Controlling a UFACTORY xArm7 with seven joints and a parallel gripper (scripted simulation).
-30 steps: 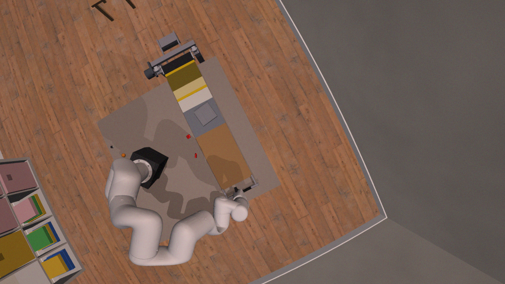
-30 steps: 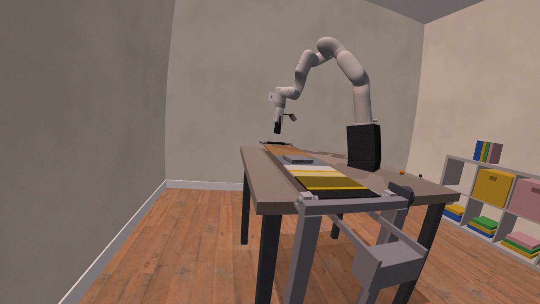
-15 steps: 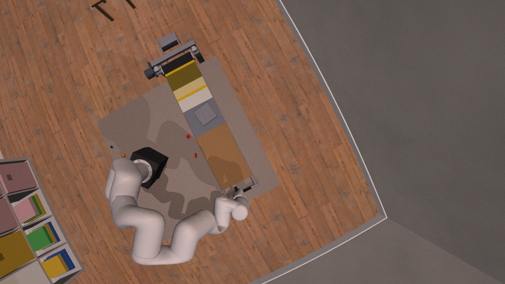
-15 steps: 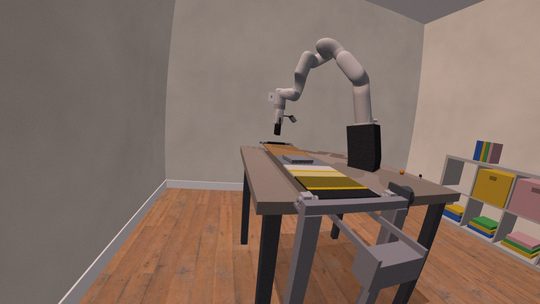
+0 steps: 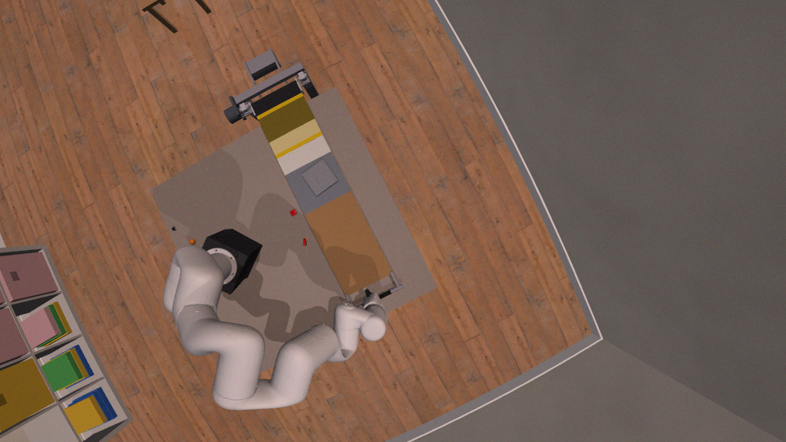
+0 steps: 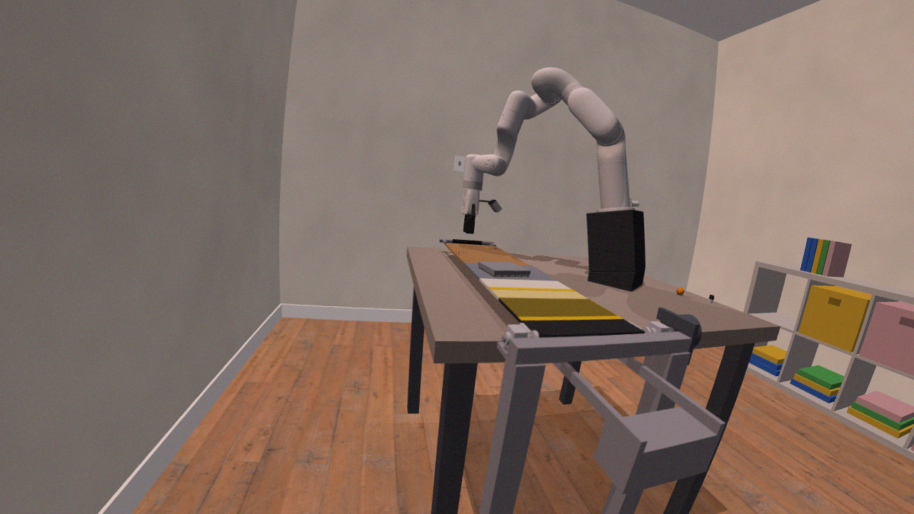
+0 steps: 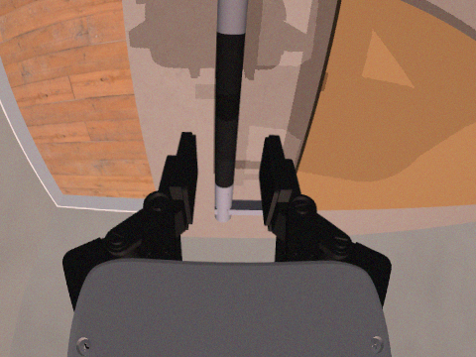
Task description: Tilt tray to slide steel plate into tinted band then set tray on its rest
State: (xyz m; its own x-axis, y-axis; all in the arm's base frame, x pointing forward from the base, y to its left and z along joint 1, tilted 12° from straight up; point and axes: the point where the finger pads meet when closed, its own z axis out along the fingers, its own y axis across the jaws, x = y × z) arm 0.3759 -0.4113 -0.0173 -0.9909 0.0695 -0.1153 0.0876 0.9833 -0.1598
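Viewing from the top, we find the steel plate (image 5: 319,177) (image 6: 503,268) flat on the grey strip (image 5: 293,185) (image 6: 475,270) of the tray's bed, outside the tinted band (image 5: 299,137) (image 6: 543,293) between the two yellow lines. Our arm (image 5: 239,357) (image 6: 590,115) reaches to the lift bar (image 5: 387,294) (image 6: 469,242) (image 7: 229,109) end. In the exterior view, our gripper (image 6: 469,231) (image 7: 229,153) points down above the lift bar. In the wrist view, its fingers stand partly spread, one on each side of the bar's black section, gripping nothing.

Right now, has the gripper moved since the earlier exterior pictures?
Yes, down: the gripper hangs closer above the unmoved lift bar in the exterior view.
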